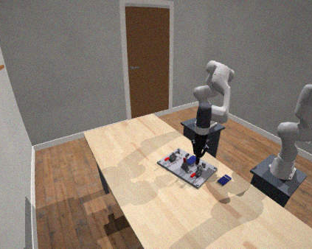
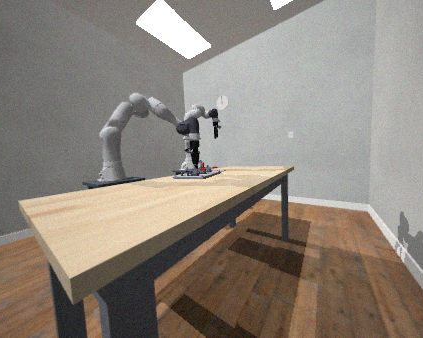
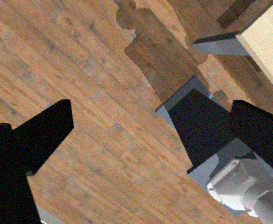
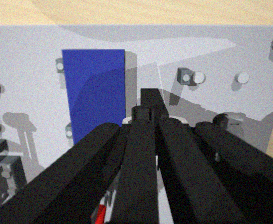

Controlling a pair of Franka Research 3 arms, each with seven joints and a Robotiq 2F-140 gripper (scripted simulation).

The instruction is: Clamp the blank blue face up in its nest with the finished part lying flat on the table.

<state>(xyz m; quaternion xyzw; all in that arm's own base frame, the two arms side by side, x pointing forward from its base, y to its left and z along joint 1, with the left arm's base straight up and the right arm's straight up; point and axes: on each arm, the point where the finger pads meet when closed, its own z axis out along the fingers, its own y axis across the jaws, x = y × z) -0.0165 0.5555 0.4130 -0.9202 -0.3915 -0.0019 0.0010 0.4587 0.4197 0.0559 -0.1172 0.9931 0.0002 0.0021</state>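
The blue blank (image 1: 191,160) (image 4: 94,95) lies blue face up on the grey fixture plate (image 1: 207,177) (image 4: 212,45); two small posts show at its left edge in the right wrist view. Its lower end is hidden by the fingers, and its seating cannot be told. The finished part (image 1: 224,180), dark blue with a light slot line, lies on the table beside the plate. Red clamp handles (image 1: 167,159) (image 1: 193,175) show on the plate; their locking cannot be told. My right gripper (image 1: 198,162) (image 4: 149,102) is shut and empty, low beside the blank's right edge. My left gripper (image 2: 216,137) (image 3: 150,114) is open and empty, away from the fixture.
The wooden table (image 1: 137,195) (image 2: 136,210) extends around the plate. Round pins (image 4: 243,78) and a small dark block (image 4: 181,76) stand on the plate right of the blank. Dark clamp parts (image 4: 7,175) stand at its lower left. The left wrist view shows floor and a robot pedestal (image 3: 202,125).
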